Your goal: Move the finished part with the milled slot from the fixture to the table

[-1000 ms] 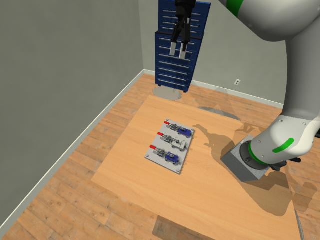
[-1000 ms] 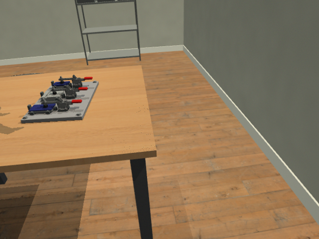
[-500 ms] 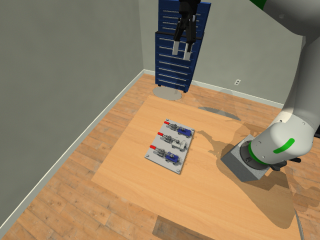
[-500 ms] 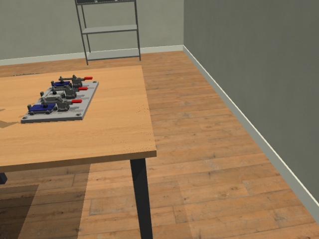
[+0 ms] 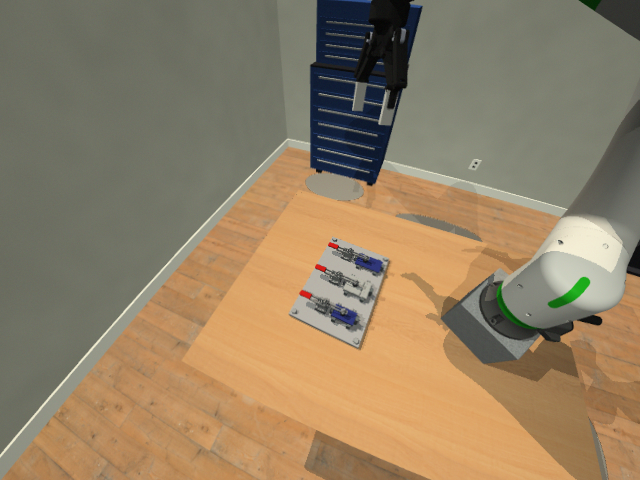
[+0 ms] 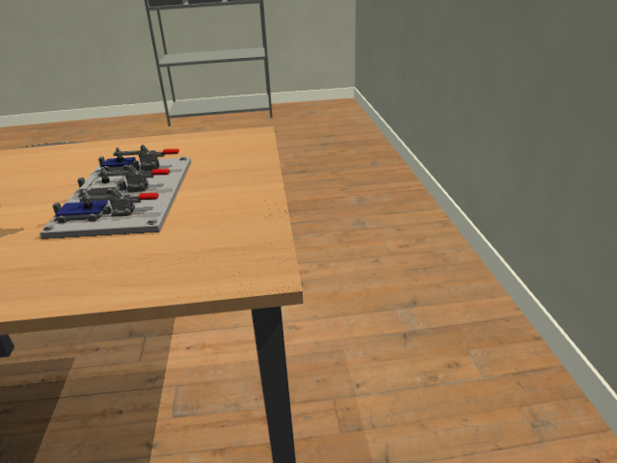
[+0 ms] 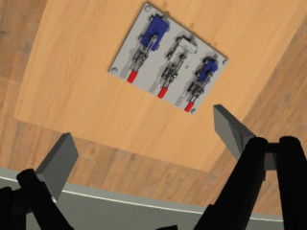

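grey, flat metal fixture plate [image 5: 325, 324] [image 6: 172, 199] [image 7: 129, 53] lies on the light wooden table [image 5: 248, 304] [image 6: 224, 249] [image 7: 77, 72], with three toggle clamps across it. finding on the work: the pale metal part with the milled slot [image 5: 356, 290] [image 6: 112, 184] [image 7: 186, 45] sits in the middle nest; removal is not yet done. its steel toggle clamp with a red grip [image 5: 337, 277] [image 6: 137, 180] [image 7: 170, 73] reaches over it and appears closed. the blue blanks occupy the outer nests, one [image 5: 345, 315] [image 6: 117, 161] [image 7: 155, 33] to one side and the other [image 5: 369, 264] [image 6: 74, 209] [image 7: 208, 70] to the opposite side, each under its own clamp. seating on the rest pads and full locking cannot be verified at this scale.

the black two-finger gripper [image 5: 373, 103] [image 7: 143, 131] is spread wide, grasping nothing, high above the table and well apart from the fixture. outstanding: release the middle clamp, lift the part, lay it flat, let go. obstruction: the middle clamp's arm bars the lift, and the neighbouring clamps leave limited finger room; a bump could disturb a blank. a blue drawer cabinet [image 5: 343, 126] stands beyond the table, judged no hindrance.

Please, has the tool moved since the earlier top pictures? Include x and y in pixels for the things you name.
Yes. In the top view, the tool [image 5: 371, 117] [image 7: 143, 131] has shifted to the right in the picture, judged against the blue drawer cabinet [image 5: 341, 133] behind it.
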### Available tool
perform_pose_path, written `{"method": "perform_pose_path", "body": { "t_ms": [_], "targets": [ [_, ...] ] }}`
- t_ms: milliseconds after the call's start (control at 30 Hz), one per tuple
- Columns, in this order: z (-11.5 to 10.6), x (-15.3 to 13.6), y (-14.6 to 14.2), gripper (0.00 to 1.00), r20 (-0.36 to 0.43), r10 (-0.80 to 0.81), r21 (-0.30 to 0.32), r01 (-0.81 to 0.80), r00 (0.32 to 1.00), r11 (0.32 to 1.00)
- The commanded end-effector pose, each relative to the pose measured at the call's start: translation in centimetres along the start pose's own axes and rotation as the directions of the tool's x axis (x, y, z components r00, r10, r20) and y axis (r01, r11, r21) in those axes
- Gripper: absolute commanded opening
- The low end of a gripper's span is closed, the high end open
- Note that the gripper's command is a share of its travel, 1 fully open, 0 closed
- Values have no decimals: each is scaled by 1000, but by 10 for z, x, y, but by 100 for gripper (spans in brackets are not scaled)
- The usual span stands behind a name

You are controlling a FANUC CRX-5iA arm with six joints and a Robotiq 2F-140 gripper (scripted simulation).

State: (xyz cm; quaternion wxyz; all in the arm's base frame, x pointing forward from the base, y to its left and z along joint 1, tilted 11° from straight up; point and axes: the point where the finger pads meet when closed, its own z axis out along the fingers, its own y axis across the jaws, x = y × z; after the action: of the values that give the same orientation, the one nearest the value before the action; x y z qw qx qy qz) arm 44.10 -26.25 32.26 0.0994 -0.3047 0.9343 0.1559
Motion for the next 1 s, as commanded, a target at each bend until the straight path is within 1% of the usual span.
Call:
{"method": "perform_pose_path", "body": {
  "t_ms": [0, 33, 100, 133, 167, 367, 600, 667, 733, 833, 967],
  "targets": [
    [2, 9, 40, 100, -20, -19, 34, 19, 1000, 999],
    [3, 12, 48, 100, -25, -23, 40, 24, 999, 999],
    [3, 12, 48, 100, -25, -23, 40, 24, 999, 999],
    [7, 20, 68, 100, -37, -36, 55, 37, 999, 998],
    [9, 24, 76, 100, -42, -41, 61, 43, 998, 997],
    [23, 46, 116, 100, -67, -69, 93, 75, 995, 993],
    [47, 80, 158, 100, -100, -106, 132, 119, 989, 984],
    [47, 80, 158, 100, -100, -106, 132, 119, 989, 984],
    [57, 94, 171, 100, -112, -120, 145, 136, 986, 980],
    [67, 106, 181, 100, -122, -133, 157, 151, 984, 976],
    [70, 109, 184, 100, -125, -136, 160, 156, 983, 975]
  ]
}}
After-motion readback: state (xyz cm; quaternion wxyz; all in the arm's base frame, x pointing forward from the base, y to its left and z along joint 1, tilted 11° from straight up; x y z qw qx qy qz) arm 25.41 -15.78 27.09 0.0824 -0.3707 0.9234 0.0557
